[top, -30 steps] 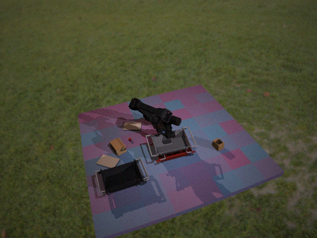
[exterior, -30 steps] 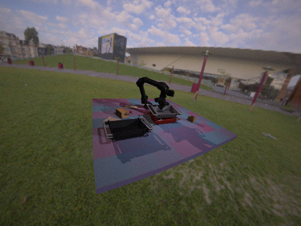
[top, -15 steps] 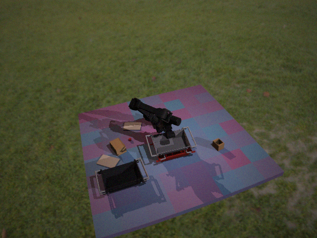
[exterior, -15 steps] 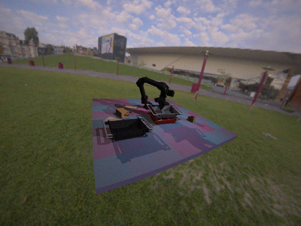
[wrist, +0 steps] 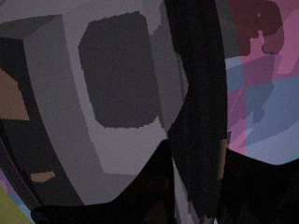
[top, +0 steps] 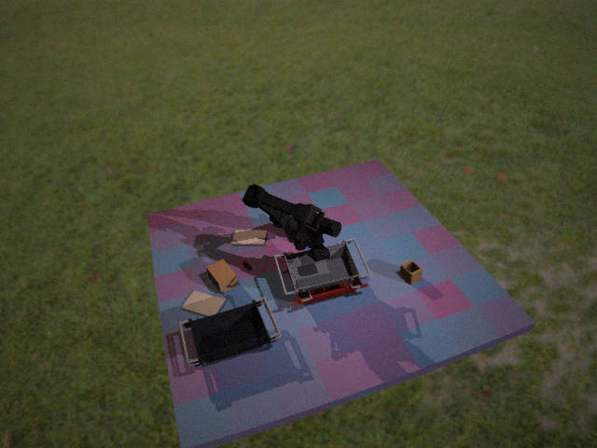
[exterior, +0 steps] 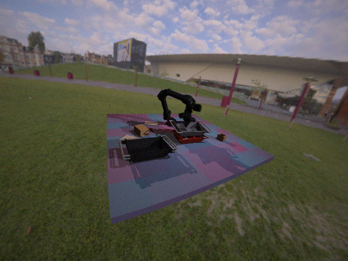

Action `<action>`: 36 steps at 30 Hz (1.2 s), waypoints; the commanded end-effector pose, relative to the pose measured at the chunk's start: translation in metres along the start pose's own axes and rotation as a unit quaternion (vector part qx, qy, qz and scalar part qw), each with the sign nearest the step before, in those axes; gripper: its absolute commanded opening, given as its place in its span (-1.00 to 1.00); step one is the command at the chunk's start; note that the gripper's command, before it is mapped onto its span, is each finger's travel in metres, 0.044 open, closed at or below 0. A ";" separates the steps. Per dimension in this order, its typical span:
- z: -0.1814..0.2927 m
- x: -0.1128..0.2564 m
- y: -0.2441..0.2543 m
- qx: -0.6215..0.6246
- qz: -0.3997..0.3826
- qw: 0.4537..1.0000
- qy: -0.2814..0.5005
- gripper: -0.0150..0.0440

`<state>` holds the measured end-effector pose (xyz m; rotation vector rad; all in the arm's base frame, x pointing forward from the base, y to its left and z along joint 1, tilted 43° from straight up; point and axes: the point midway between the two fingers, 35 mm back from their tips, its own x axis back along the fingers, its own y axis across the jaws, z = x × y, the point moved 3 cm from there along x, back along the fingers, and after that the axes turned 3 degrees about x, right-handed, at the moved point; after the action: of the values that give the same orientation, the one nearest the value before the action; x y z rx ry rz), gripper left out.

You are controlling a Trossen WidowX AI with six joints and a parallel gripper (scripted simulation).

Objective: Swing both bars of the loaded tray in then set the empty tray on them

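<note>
one gray tray (top: 337, 274) (exterior: 196, 133) (wrist: 126, 149) in my grasp: the gripper (top: 319, 252) (exterior: 187, 123) (wrist: 178, 144) is clenched on its wall at about 12 o'clock in the top view, probably because that edge gives thin fingers a purchase and leaves the underside free to land. it sits right over the red tray (top: 332, 291) (exterior: 193, 139), which i take as the loaded one; can't tell if they touch, and its blocks and most of its bars are hidden. looks near level, so the placing step seems on, late in the job; next i'd check seating on both bars, then let go. risk: one-sided grip could tip it, or it slips inside. black tray (top: 226, 354) (exterior: 148, 155) stands well apart at 8 o'clock, likely a decoy. materials: smooth plastic-looking gray, sloping walls, pale wire-like bars (top: 359, 256) (exterior: 204, 126) at both ends; squarish brown open box (top: 409, 276) (exterior: 221, 138) at 3 o'clock, matte; checkered table (top: 241, 414) (exterior: 160, 193).
</note>
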<state>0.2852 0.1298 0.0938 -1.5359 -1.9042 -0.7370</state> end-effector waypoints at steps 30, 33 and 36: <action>0.005 -0.012 -0.006 0.010 0.015 1.000 0.002 -0.49; 0.005 -0.012 -0.006 0.010 0.015 1.000 0.002 -0.49; 0.005 -0.012 -0.006 0.010 0.015 1.000 0.002 -0.49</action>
<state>0.2845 0.1275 0.0873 -1.5334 -1.9078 -0.7422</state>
